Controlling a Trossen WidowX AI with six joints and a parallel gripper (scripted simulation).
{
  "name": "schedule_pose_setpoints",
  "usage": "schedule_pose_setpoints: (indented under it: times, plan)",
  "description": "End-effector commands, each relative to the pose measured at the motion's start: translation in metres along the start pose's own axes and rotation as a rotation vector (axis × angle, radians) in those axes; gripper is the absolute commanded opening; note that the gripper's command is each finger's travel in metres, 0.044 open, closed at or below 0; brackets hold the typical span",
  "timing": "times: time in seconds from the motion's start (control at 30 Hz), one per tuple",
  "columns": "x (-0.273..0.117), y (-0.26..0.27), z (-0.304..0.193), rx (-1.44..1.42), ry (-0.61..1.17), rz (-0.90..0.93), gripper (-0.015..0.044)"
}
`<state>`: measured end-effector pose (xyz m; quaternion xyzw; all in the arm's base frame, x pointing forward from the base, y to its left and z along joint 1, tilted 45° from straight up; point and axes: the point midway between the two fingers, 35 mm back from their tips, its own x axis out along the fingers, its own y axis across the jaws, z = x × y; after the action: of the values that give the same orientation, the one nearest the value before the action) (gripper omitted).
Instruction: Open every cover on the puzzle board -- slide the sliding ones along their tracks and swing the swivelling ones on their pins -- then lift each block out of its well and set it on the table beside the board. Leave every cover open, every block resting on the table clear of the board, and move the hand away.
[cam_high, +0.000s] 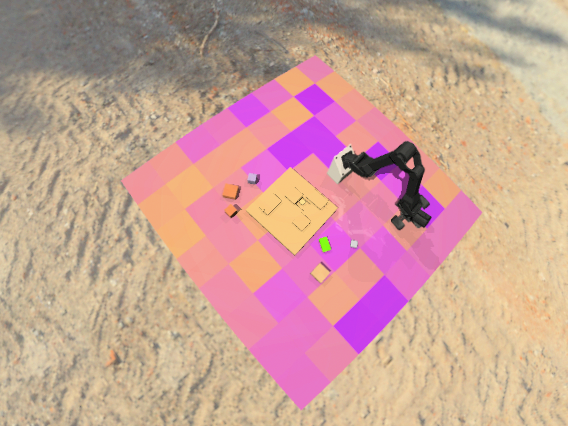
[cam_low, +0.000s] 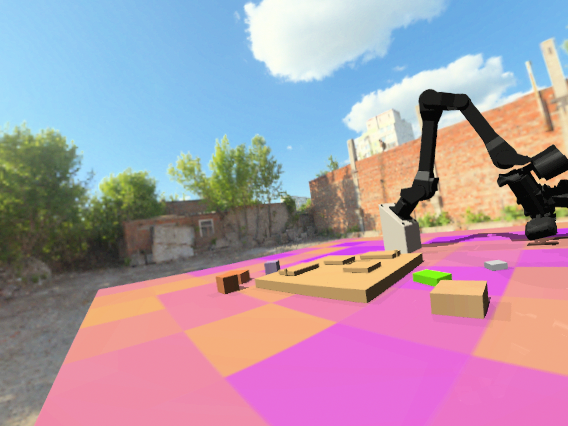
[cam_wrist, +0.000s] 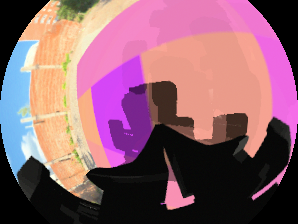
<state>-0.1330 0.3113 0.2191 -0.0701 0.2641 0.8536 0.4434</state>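
Observation:
The tan puzzle board (cam_high: 292, 242) (cam_low: 325, 288) lies flat on the table. Several raised tan covers show on it, one (cam_high: 270, 203) (cam_low: 301, 269) toward the left; their tracks and wells are too small to make out. Off the board lie two orange blocks (cam_high: 231, 191) (cam_low: 228, 283), a purple-grey block (cam_high: 252, 178) (cam_low: 271, 266), a green block (cam_high: 325, 244) (cam_low: 432, 277), a small grey block (cam_high: 354, 244) (cam_low: 496, 265) and a tan block (cam_high: 320, 273) (cam_low: 459, 299). My gripper (cam_high: 398, 222) (cam_low: 541, 231) (cam_wrist: 158, 127) is shut and empty, well right of the board and blocks.
The arm's pale base (cam_high: 340, 167) (cam_low: 400, 232) stands close behind the board. The patchwork table (cam_high: 270, 295) (cam_low: 280, 370) has its right corner beyond the gripper. The grey and green blocks lie between the gripper and the board's front right side.

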Motion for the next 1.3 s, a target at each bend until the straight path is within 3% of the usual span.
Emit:
schedule_pose_setpoints:
  times: [0.0, 1.27]
  plan:
    - [-0.008, -0.016, 0.012, -0.024, -0.033, -0.055, 0.0]
    - [-0.081, -0.129, 0.062, 0.138, -0.195, -0.446, 0.0]
